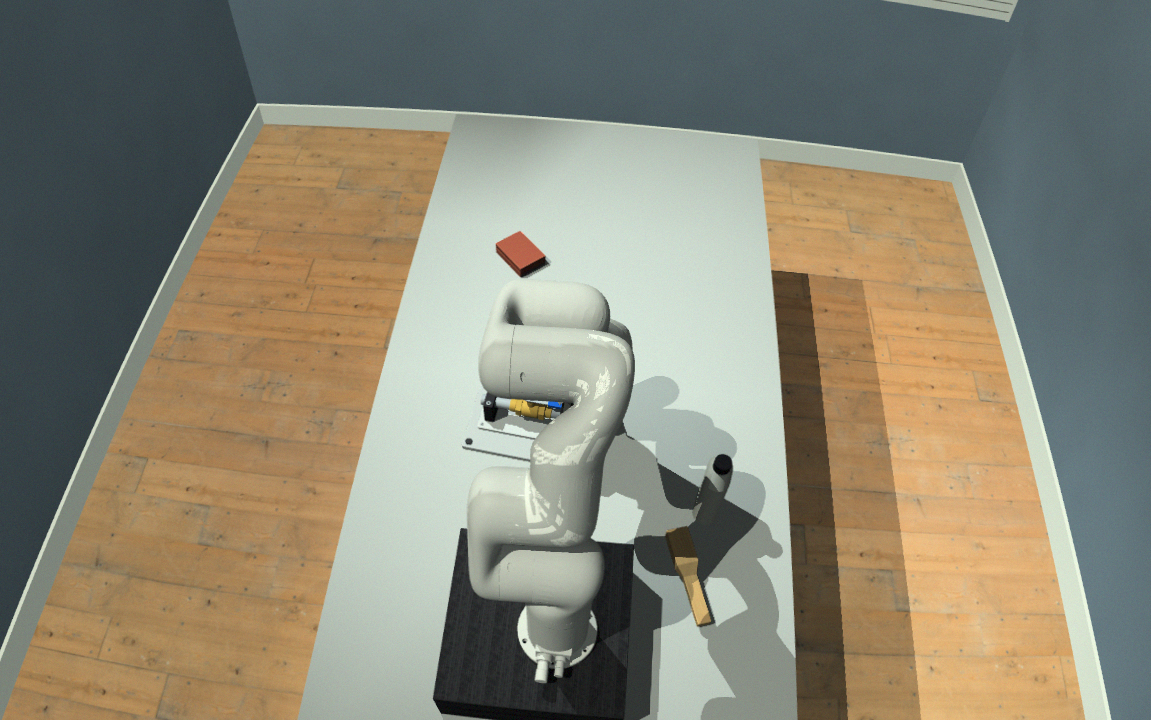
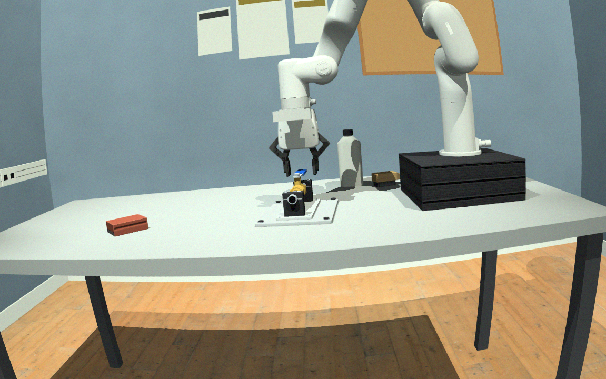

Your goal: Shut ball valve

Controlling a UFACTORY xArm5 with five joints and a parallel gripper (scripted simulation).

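Note:
The ball valve (image 2: 296,195) is a brass body between black end blocks on a white base plate (image 2: 298,214) near the table's middle. Its blue handle (image 2: 301,172) sits on top. In the overhead view the valve (image 1: 532,410) is partly hidden under the arm. My gripper (image 2: 300,168) hangs straight down just above the blue handle, fingers open and empty, with the fingertips a little above the handle on either side.
A red block (image 2: 127,224) lies at the table's left. A grey bottle (image 2: 349,159) with a black cap and a wooden brush (image 2: 384,177) stand behind the valve. The arm's black base block (image 2: 462,178) is at the right.

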